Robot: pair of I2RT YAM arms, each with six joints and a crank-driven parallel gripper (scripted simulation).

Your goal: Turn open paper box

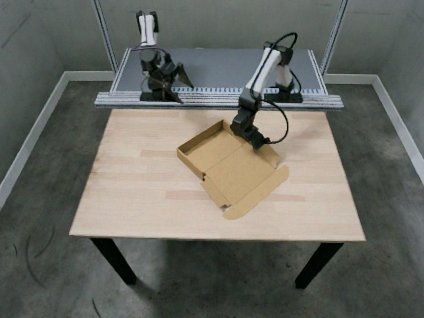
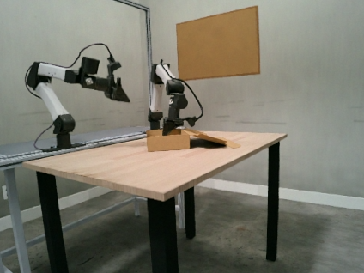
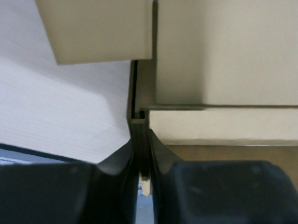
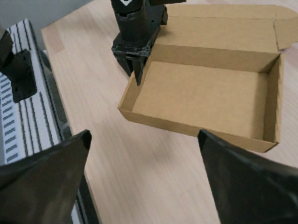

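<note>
Box [image 1: 210, 150] [image 2: 168, 143] [image 3: 225, 127] [image 4: 200, 95] found open and folded, front wall [image 1: 199, 139] [image 4: 165, 128] oblique to robot; side wall clenched by left tool [image 1: 236, 131] [image 2: 166, 132] [image 3: 143, 165] [image 4: 137, 79], right tool [image 1: 183, 89] [image 2: 124, 100] [image 4: 144, 137] released; squaring and centring judged unfinished

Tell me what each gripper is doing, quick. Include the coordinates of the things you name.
Left gripper [image 1: 237, 131] [image 2: 166, 130] [image 3: 141, 150] [image 4: 136, 75]: closed, pinching a short side of the box [image 1: 212, 150] [image 2: 168, 142] [image 3: 225, 127] [image 4: 200, 95].
Right gripper [image 1: 187, 94] [image 2: 124, 82] [image 4: 145, 135]: open, holding nothing.

A pale wood-grained table [image 1: 135, 210] [image 2: 107, 172] [image 4: 145, 175] — the open cardboard box [image 1: 212, 148] [image 2: 168, 142] [image 4: 200, 95] directly on it, lid outspread.
</note>
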